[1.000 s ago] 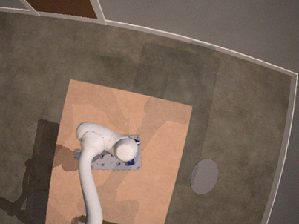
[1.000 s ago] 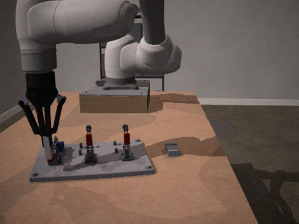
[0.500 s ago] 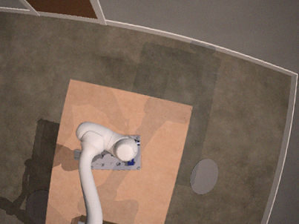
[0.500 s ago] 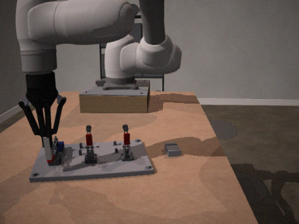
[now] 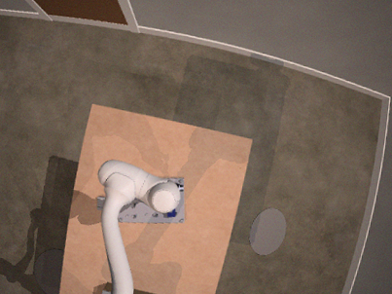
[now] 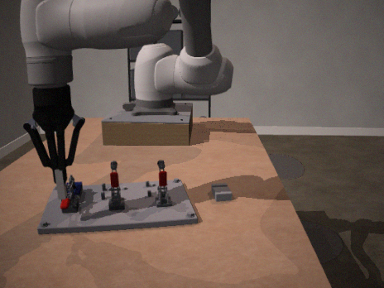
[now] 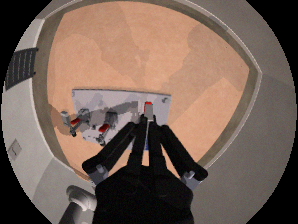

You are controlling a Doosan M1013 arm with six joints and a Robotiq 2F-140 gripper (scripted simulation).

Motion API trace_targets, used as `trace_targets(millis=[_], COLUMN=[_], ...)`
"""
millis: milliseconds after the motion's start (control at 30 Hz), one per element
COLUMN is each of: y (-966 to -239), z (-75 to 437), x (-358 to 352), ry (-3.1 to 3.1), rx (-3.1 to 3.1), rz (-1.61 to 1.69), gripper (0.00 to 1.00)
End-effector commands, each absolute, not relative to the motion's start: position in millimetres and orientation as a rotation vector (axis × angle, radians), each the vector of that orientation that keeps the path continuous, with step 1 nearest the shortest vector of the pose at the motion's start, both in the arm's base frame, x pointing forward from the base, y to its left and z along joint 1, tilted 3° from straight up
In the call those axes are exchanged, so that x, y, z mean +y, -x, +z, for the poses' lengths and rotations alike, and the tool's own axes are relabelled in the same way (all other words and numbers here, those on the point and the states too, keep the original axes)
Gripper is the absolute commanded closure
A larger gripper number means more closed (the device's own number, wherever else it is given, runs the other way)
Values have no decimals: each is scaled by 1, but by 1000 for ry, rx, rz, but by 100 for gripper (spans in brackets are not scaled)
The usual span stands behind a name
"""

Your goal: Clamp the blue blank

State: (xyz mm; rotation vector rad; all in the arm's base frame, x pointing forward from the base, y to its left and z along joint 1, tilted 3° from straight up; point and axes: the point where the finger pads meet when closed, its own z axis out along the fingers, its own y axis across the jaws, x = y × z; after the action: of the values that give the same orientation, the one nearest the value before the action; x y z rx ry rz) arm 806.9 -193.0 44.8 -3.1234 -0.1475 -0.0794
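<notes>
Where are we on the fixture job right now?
Done: finished part lies on the table, blue blank sits in the left nest. In hand: shut gripper pushes that clamp's red handle down. Left: confirm lock, then retreat.
</notes>
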Motion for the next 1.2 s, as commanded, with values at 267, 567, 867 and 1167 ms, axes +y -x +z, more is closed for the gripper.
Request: trace_targets(millis=[267,567,867,1167], y=[-804,-803,-803,-803], z=[87,99,100,100], x=[-196,-197,-197,-197], ry=[3125,3125,3125,3125], rx=[-146,-146,-146,-146], rz=[-76,-76,-76,-76], gripper=[100,100,0,0])
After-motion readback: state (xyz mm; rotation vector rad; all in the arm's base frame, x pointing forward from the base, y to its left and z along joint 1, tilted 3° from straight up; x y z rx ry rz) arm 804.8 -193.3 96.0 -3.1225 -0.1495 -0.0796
